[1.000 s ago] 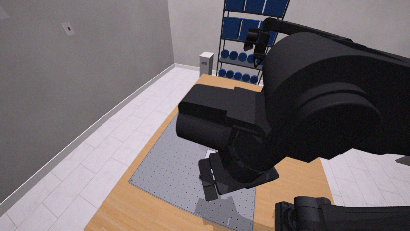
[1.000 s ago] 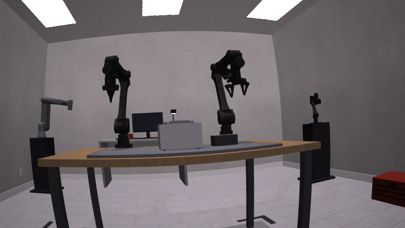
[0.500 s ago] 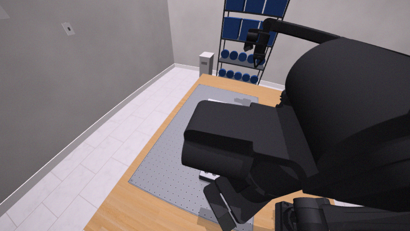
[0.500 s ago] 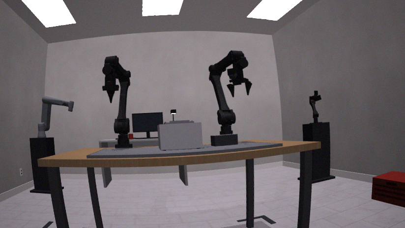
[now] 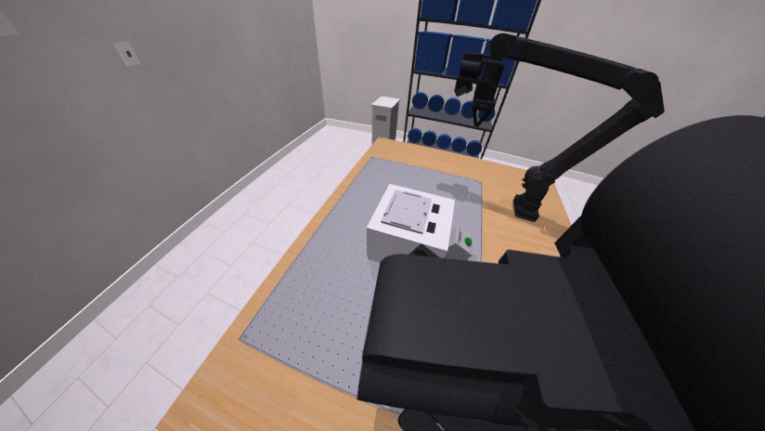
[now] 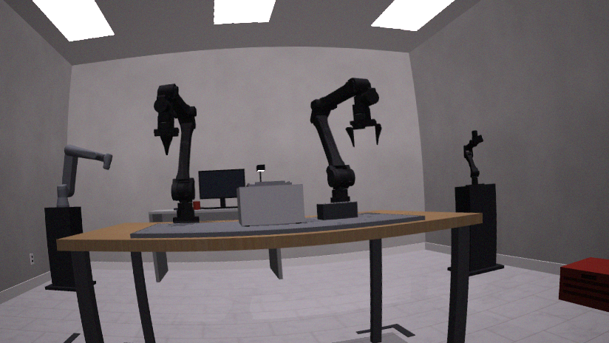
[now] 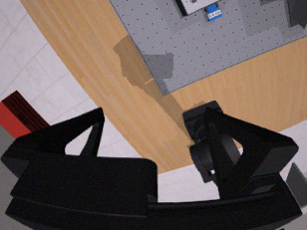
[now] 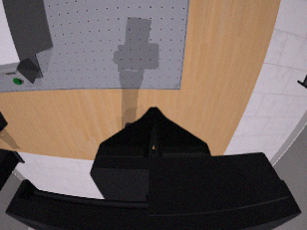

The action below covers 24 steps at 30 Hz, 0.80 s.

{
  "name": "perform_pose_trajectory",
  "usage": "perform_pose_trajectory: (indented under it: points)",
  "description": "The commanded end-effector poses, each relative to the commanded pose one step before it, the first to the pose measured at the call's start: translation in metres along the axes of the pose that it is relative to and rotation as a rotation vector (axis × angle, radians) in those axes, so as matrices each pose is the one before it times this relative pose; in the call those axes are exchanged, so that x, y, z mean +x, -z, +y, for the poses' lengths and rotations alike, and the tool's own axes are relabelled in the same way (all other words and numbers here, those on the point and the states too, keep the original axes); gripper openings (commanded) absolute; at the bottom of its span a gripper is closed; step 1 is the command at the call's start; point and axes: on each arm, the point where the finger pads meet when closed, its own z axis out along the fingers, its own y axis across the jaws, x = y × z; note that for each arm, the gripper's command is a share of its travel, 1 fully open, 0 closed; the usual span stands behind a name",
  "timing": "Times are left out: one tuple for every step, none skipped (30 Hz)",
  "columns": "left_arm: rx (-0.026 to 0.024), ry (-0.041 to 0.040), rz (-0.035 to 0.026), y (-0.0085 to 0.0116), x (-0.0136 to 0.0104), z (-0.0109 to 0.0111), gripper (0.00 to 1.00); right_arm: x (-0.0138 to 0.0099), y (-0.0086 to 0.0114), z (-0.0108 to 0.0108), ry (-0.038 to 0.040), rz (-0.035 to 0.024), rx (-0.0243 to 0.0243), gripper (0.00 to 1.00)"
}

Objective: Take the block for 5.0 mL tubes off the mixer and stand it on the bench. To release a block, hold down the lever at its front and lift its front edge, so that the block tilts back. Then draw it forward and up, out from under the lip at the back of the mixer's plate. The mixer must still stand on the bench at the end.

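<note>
The white mixer [image 5: 412, 227] stands on the mat [image 5: 331, 299] with its plate [image 5: 405, 209] bare. My left gripper [image 6: 363, 134] [image 7: 153, 113] is open and empty, high above the bench and far above the block. My right gripper [image 6: 165, 143] [image 8: 153, 113] is shut on nothing, raised high over the far end of the bench.
My left arm [image 5: 508, 332] fills the near right of the top view and hides the mat behind it. The right arm's base [image 5: 526, 205] stands by the mixer. A shelf with blue boxes [image 5: 462, 69] stands beyond the bench.
</note>
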Motion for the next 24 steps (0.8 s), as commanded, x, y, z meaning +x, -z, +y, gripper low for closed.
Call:
perform_pose_trajectory:
  points:
    - [-0.01965,0.09829,-0.02047,0.00988,-0.01172,0.00465,1.00,-0.01013,0.02440,0.00003,0.00680,-0.04811,0.00962,0.00]
    - [-0.00104,0.02085,-0.00022,0.00045,-0.00196,0.00009,1.00,-0.00021,0.00035,-0.00003,0.00001,-0.00083,0.00010,0.00]
    - [-0.00131,0.02067,-0.00075,0.00059,-0.00188,0.00005,1.00,-0.00021,0.00035,-0.00003,0.00001,-0.00083,0.00010,0.00]
    - [-0.00070,0.02248,-0.00128,0.00063,-0.00162,0.00044,1.00,-0.00021,0.00035,-0.00003,0.00001,-0.00083,0.00010,0.00]
    - [-0.00200,0.02293,-0.00397,0.00147,-0.00114,0.00042,1.00,-0.00021,0.00035,-0.00003,0.00001,-0.00083,0.00010,0.00]
    - [-0.00200,0.02322,-0.00418,0.00146,-0.00114,0.00053,1.00,-0.00021,0.00035,-0.00003,0.00001,-0.00083,0.00010,0.00]
    - [-0.00160,0.02293,-0.00358,0.00157,-0.00087,0.00035,1.00,-0.00021,0.00035,-0.00003,0.00001,-0.00083,0.00010,0.00]
    - [-0.00006,0.02244,-0.00001,0.00024,-0.00013,0.00001,1.00,-0.00021,0.00035,-0.00003,0.00001,-0.00083,0.00010,0.00]
    - [0.00000,0.00000,0.00000,0.00000,0.00000,0.00000,1.00,0.00000,0.00000,0.00000,0.00000,0.00000,0.00000,0.00]
    - [0.00000,0.00000,0.00000,0.00000,0.00000,0.00000,1.00,0.00000,0.00000,0.00000,0.00000,0.00000,0.00000,0.00]
    - [-0.00034,-0.00246,-0.00080,0.00028,0.00034,-0.00029,1.00,-0.00021,0.00035,-0.00003,0.00001,-0.00083,0.00010,0.00]
    - [0.00014,0.01871,-0.00036,0.00018,-0.00018,-0.00026,1.00,-0.00021,0.00035,-0.00003,0.00001,-0.00083,0.00010,0.00]
    - [0.00020,0.02370,0.00040,-0.00009,0.00004,-0.00019,1.00,-0.00021,0.00035,-0.00003,0.00001,-0.00083,0.00010,0.00]
    - [0.00024,0.02299,0.00052,-0.00013,0.00007,-0.00020,1.00,-0.00021,0.00035,-0.00003,0.00001,-0.00083,0.00010,0.00]
    - [0.00027,0.02276,0.00065,-0.00018,0.00010,-0.00021,1.00,-0.00021,0.00035,-0.00003,0.00001,-0.00083,0.00010,0.00]
    - [0.00013,0.02303,0.00031,-0.00003,0.00008,0.00001,1.00,-0.00021,0.00035,-0.00003,0.00001,-0.00083,0.00010,0.00]
    - [0.00106,0.02311,0.00406,-0.00003,0.00101,-0.00015,1.00,-0.00021,0.00035,-0.00003,0.00001,-0.00083,0.00010,0.00]
    - [0.00100,0.02243,0.00407,-0.00003,0.00099,-0.00023,1.00,-0.00021,0.00035,-0.00003,0.00001,-0.00083,0.00010,0.00]
    - [0.00000,0.00000,0.00000,0.00000,0.00000,0.00000,1.00,0.00000,0.00000,0.00000,0.00000,0.00000,0.00000,0.00]
    - [0.00000,0.00000,0.00000,0.00000,0.00000,0.00000,1.00,0.00000,0.00000,0.00000,0.00000,0.00000,0.00000,0.00]
    - [0.00000,0.00000,0.00000,0.00000,0.00000,0.00000,1.00,0.00000,0.00000,0.00000,0.00000,0.00000,0.00000,0.00]
    - [0.00000,0.00000,0.00000,0.00000,0.00000,0.00000,1.00,0.00000,0.00000,0.00000,0.00000,0.00000,0.00000,0.00]
    - [0.00000,0.00000,0.00000,0.00000,0.00000,0.00000,1.00,0.00000,0.00000,0.00000,0.00000,0.00000,0.00000,0.00]
    - [0.00000,0.00000,0.00000,0.00000,0.00000,0.00000,1.00,0.00000,0.00000,0.00000,0.00000,0.00000,0.00000,0.00]
